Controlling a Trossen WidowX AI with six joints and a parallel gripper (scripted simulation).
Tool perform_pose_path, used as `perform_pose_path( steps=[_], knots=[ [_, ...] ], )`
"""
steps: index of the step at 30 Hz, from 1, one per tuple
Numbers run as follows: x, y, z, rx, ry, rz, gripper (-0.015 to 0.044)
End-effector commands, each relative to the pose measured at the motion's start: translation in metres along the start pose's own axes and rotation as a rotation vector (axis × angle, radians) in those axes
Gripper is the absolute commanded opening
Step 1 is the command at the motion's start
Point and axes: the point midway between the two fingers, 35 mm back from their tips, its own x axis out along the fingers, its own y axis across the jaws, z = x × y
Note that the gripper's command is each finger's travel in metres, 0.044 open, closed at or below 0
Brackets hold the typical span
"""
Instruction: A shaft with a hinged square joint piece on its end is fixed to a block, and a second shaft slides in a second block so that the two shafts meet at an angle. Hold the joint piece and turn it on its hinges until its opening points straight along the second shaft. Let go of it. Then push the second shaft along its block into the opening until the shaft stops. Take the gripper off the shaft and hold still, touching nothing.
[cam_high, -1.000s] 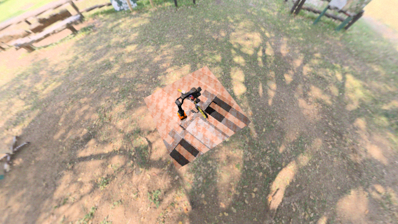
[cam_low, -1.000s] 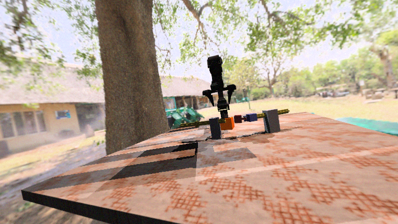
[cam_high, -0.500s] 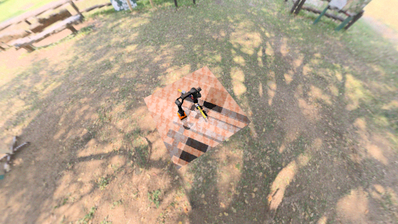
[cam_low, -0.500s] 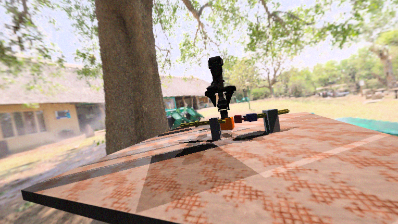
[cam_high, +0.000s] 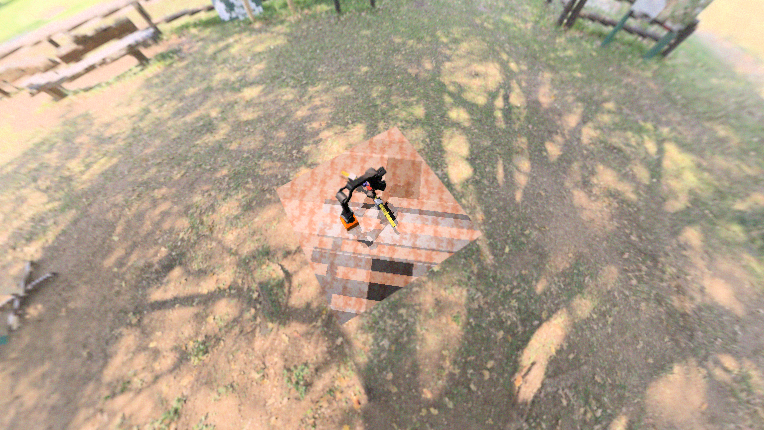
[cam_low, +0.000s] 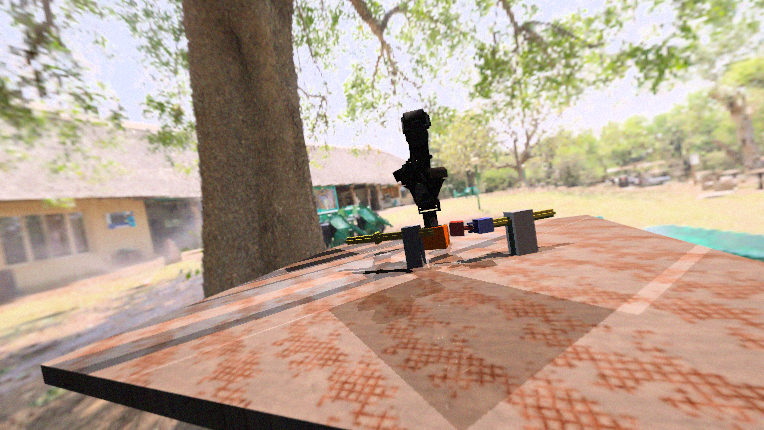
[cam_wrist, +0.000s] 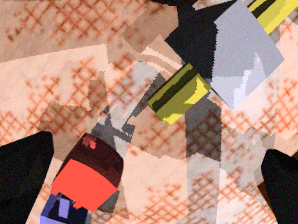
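The red joint piece (cam_wrist: 85, 185) (cam_low: 456, 228) sits on the blue end piece (cam_wrist: 64, 209) (cam_low: 482, 225) of the first shaft (cam_low: 545, 213), which is fixed in a grey block (cam_low: 523, 233). The second, yellow shaft (cam_wrist: 179, 95) (cam_low: 368, 238) (cam_high: 386, 212) passes through another grey block (cam_wrist: 250, 57) (cam_low: 413, 248). Its near end is apart from the joint piece, with a gap between them. The joint piece's dark side faces roughly toward that end; its exact angle is hard to tell. My gripper (cam_wrist: 162, 153) is open and empty above the parts, the joint piece near its left finger in the wrist view.
The arm's orange base (cam_high: 349, 223) (cam_low: 438, 237) stands on the patterned table top (cam_high: 427, 186) (cam_low: 668, 299), close beside the second shaft and its block in the exterior view. Dark shadows lie across the table. Trees and buildings are in the background.
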Motion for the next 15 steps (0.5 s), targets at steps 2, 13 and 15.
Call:
perform_pose_path(
  steps=[2, 13, 15],
  knots=[
    [0.0025, -0.0001, 0.0001, 0.13, -0.009, -0.006, 0.044],
    [0.0068, 0.0002, -0.0005, 0.447, -0.025, -0.01, 0.044],
    [0.0075, 0.0003, -0.0006, 0.505, -0.029, -0.01, 0.044]
  ],
)
